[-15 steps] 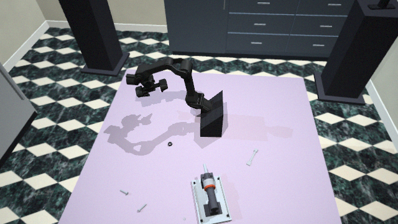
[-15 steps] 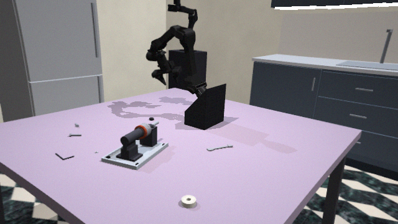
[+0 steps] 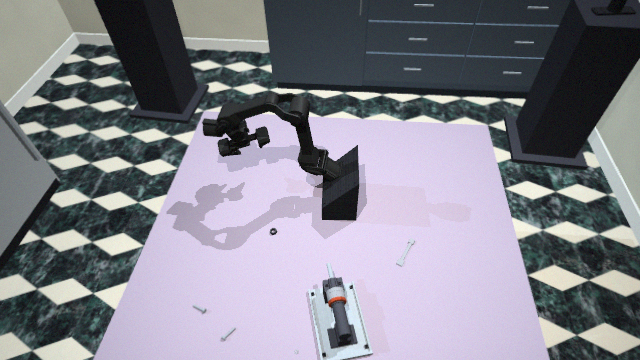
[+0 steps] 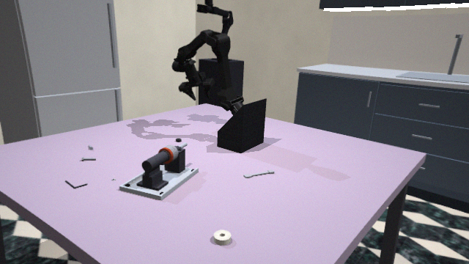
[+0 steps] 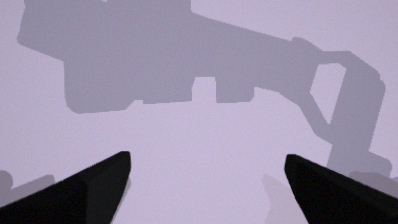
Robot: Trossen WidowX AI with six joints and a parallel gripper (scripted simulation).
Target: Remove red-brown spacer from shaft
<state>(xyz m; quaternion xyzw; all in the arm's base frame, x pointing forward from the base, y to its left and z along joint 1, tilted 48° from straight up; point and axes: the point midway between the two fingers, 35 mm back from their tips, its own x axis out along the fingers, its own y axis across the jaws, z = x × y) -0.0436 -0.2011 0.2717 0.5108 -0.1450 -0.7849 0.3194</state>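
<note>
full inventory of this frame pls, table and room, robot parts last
Table: 1, lilac, centre of the room.
Shaft assembly: 1, dark blocks and shaft with an orange-red spacer, on a pale base plate.
Washer: 1, white, near table edge.
Nut: 1, black, between the assembly and the arm's pedestal.
Wrench: 1, grey, beside the assembly.
Bolts: 2, grey, near table edge.
Fridge: 1, grey.
Drawer cabinets: dark blue, by the wall.
Pedestal: 1, black wedge.
Arm: 1, black.
End effector: 1, open, empty, raised above the table.
</note>
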